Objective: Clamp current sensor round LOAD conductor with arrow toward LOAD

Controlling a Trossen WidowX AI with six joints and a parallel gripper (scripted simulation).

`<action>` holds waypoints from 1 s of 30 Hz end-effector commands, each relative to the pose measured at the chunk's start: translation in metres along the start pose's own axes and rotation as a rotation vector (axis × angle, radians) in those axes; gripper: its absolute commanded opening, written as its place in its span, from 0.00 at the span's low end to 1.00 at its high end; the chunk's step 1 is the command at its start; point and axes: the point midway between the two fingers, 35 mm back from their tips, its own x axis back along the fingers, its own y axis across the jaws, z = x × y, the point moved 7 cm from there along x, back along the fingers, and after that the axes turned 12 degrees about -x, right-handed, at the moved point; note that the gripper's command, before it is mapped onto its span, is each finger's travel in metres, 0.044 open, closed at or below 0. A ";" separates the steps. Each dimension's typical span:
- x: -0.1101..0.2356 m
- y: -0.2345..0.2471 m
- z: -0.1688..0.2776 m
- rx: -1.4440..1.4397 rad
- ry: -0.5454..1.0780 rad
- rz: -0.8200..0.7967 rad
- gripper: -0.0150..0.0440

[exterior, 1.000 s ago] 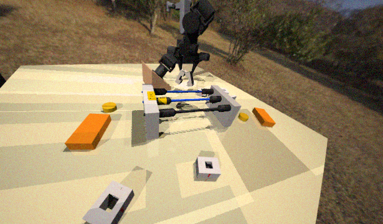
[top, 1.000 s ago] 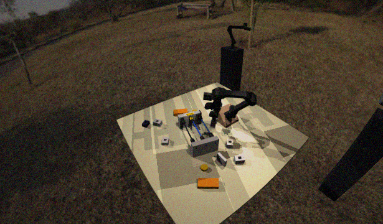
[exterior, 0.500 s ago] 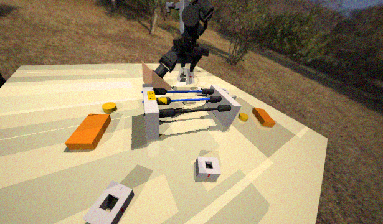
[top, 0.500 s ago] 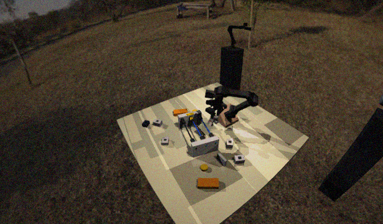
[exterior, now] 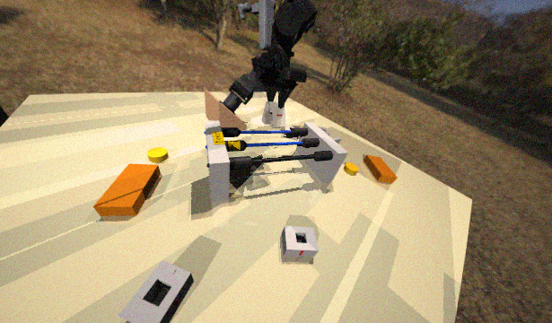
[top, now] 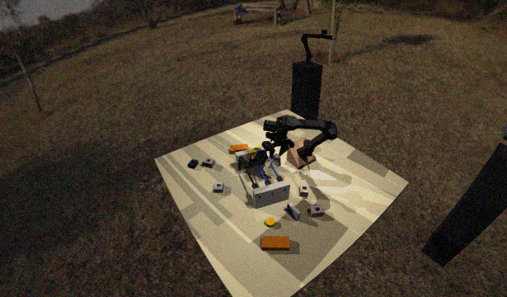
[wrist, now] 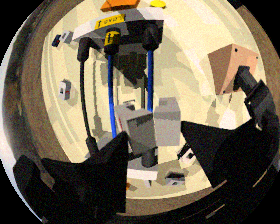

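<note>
My gripper point(top: 274, 155) point(exterior: 276, 103) point(wrist: 154, 130) is shut on the grey-white split-core sensor point(exterior: 268, 114) point(wrist: 141, 131), whose two halves stand apart in the wrist view. It is held over the table by the outer blue conductor point(exterior: 262, 132) point(wrist: 150, 75) on the arm's side. A red arrow on it seems to point left in the exterior view, toward the labelled end wall. The middle blue conductor point(exterior: 276, 144) point(wrist: 111, 90) has a yellow-banded boot beside the yellow marker point(exterior: 218, 137) point(wrist: 110, 22); its lettering is blurred. Whether the sensor touches a conductor is unclear.
A black conductor point(exterior: 280, 158) point(wrist: 83, 100) runs on the far side. A pinkish-brown block point(exterior: 219, 111) point(wrist: 231, 67) stands near the arm. Several small grey blocks point(top: 218, 187) point(exterior: 299, 247), orange bars point(top: 275, 242) point(exterior: 129, 188) and yellow discs point(top: 269, 222) point(exterior: 157, 154) lie around the rack.
</note>
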 end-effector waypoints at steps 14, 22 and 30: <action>-0.023 0.056 0.006 -0.142 0.014 -0.034 0.25; -0.037 0.057 0.006 -0.142 0.014 -0.035 0.25; -0.050 0.057 0.006 -0.141 0.014 -0.035 0.25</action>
